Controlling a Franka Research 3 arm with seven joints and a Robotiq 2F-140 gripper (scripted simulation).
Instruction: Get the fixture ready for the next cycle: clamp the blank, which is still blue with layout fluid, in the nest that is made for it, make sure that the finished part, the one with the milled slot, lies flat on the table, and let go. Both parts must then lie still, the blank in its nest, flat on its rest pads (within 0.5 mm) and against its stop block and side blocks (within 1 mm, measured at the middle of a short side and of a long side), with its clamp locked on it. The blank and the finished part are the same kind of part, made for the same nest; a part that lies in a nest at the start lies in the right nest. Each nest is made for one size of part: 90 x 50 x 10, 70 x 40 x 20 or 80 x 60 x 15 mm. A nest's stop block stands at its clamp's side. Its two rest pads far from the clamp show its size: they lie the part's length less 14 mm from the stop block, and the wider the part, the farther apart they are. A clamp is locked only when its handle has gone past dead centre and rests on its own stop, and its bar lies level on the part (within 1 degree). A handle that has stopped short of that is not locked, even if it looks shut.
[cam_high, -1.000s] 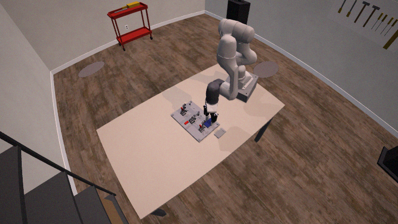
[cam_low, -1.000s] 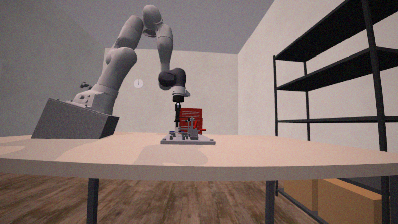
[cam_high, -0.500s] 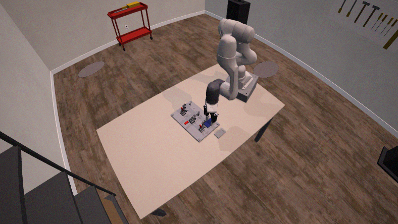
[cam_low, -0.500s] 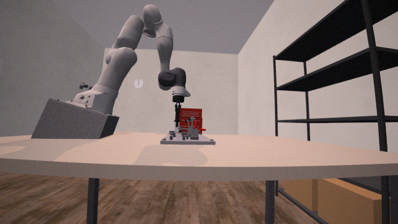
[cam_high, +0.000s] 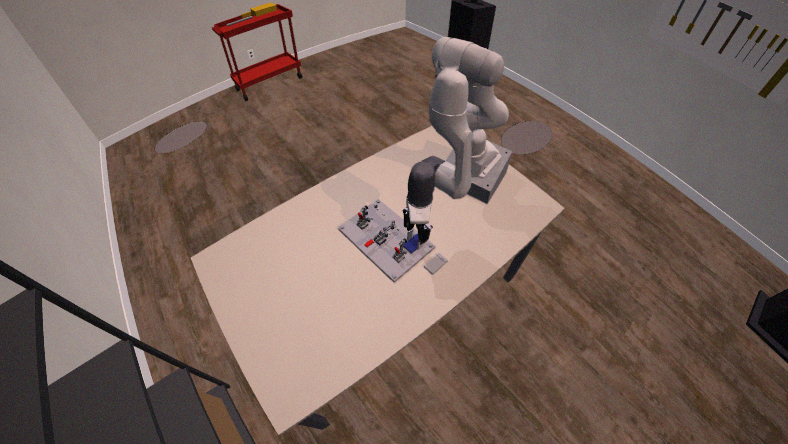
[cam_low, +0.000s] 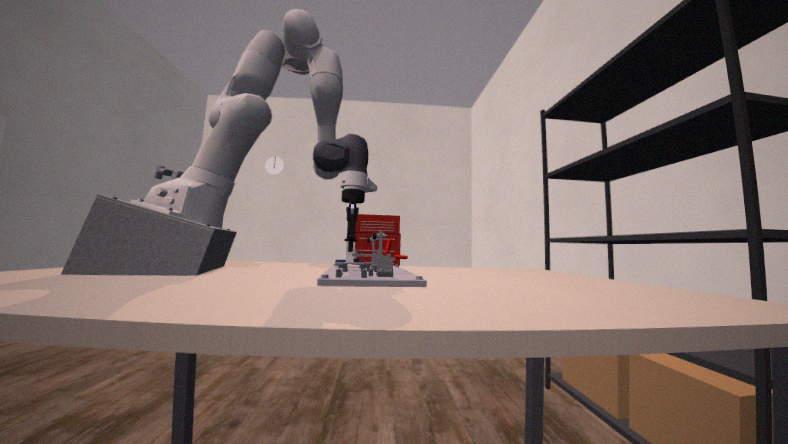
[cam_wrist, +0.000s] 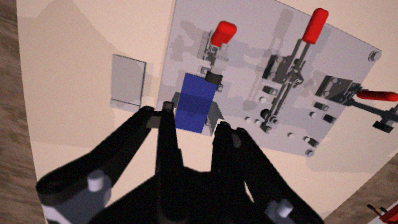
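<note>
The blue blank (cam_high: 411, 243) (cam_wrist: 192, 102) is at the end nest of the grey fixture plate (cam_high: 394, 271) (cam_wrist: 245, 45). My gripper (cam_high: 417, 239) (cam_low: 350, 257) (cam_wrist: 194, 104) points down and is shut on the blank, one finger at each long side. That nest's clamp has a red handle (cam_wrist: 223, 33); its black tip (cam_wrist: 214, 77) shows at the blank's clamp-side end. Whether it presses on the blank, and whether the blank rests fully on its pads and against its blocks, I cannot tell. The grey finished part (cam_high: 435, 263) (cam_wrist: 128, 80) lies on the table beside the plate.
The middle clamp (cam_high: 380, 237) (cam_wrist: 295, 75) has its long bar stretched over its nest. The third clamp (cam_high: 362, 220) (cam_wrist: 337, 90) stands at the plate's other end, its red handle (cam_wrist: 377, 95) pointing outward. Small pads and blocks stand around both nests.
</note>
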